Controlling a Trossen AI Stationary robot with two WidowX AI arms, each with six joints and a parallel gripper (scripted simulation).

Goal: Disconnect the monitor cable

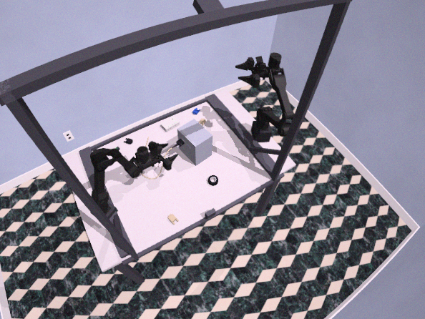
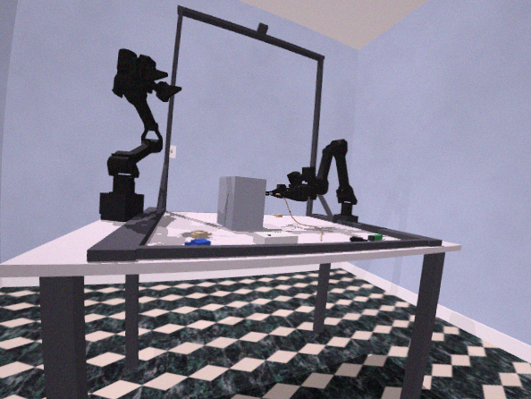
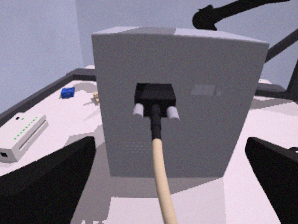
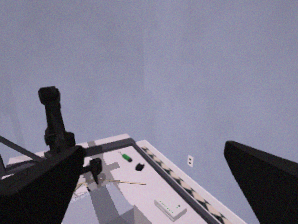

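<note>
The grey box [image 1: 204,154] [image 2: 243,203] [image 3: 200,145] stands on the table. The black plug [image 1: 179,142] [image 3: 155,93] sits against its back panel and looks straight. Two pale thumbscrews, one on the left [image 3: 138,111] and one on the right [image 3: 173,113], flank the plug. The tan cable [image 1: 152,177] [image 3: 160,175] runs down from it to the table. The plug's seating depth cannot be seen. My left gripper [image 1: 171,150] [image 3: 172,144] is open and empty, facing the plug from a short way back. My right gripper [image 1: 237,71] [image 2: 174,81] [image 4: 155,150] is open and empty, high up, far from the box.
A white device [image 1: 169,124] [image 2: 276,238] [image 3: 22,136] lies beside the box. A blue part [image 1: 196,111] [image 3: 68,92], a black part [image 1: 128,141], a small wheel [image 1: 212,182] and a tan part [image 1: 172,219] lie on the table. A dark frame [image 1: 322,64] rises around the cell.
</note>
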